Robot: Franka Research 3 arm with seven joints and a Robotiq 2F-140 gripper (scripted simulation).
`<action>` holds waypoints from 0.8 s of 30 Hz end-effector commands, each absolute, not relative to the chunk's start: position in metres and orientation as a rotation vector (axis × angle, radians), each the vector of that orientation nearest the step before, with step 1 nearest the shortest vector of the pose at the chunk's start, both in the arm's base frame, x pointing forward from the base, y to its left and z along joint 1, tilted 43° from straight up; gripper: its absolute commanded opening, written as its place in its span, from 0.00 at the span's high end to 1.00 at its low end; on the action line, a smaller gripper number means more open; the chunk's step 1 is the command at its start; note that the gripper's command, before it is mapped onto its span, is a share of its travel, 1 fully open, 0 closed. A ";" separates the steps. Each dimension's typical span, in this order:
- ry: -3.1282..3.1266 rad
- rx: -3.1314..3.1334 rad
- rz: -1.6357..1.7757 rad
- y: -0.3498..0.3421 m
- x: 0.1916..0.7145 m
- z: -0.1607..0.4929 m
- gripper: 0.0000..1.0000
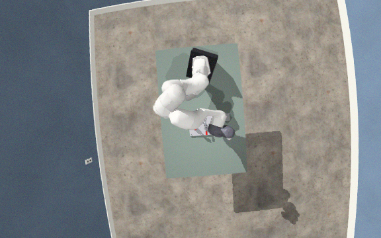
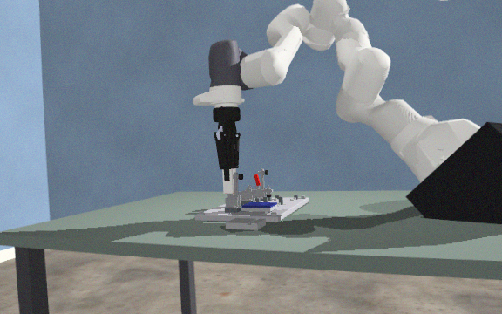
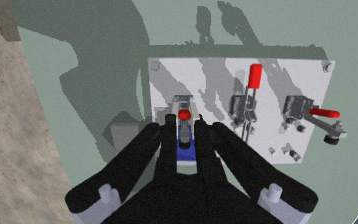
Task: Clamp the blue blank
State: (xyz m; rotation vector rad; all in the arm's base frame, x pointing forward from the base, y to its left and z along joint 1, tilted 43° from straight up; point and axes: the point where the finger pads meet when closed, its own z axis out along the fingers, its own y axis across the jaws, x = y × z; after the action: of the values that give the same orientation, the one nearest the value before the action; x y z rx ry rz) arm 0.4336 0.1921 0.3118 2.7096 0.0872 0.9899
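My gripper (image 3: 184, 110) (image 2: 229, 175) points straight down over the left end of the white fixture plate (image 3: 280, 80) (image 2: 293, 205) (image 1: 193, 133). It is shut on the red handle (image 3: 184, 115) of the left nest's clamp, which stands upright between the fingers. The blue blank (image 3: 186, 156) (image 2: 258, 204) lies in that nest, right under the fingers and mostly hidden by them in the wrist view. The grey finished part (image 3: 121, 136) (image 2: 246, 224) lies flat on the table, just off the plate's left edge. In the overhead view the arm covers the gripper.
Two more clamps stand on the plate. The middle one's red handle (image 3: 254, 76) (image 2: 257, 179) is raised. The right one's red handle (image 3: 325, 113) lies flat, pointing off the plate. The black robot base (image 2: 473, 183) (image 1: 202, 54) stands at the table's far end.
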 end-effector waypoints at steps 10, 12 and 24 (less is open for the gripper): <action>0.082 2.711 0.993 0.193 0.436 0.313 1.00; 0.082 2.711 0.993 0.193 0.437 0.313 1.00; 0.082 2.711 0.993 0.194 0.441 0.317 1.00</action>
State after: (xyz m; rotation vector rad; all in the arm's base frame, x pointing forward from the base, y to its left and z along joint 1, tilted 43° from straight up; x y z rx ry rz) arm 0.4373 0.1929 0.3148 2.7098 0.0767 0.9886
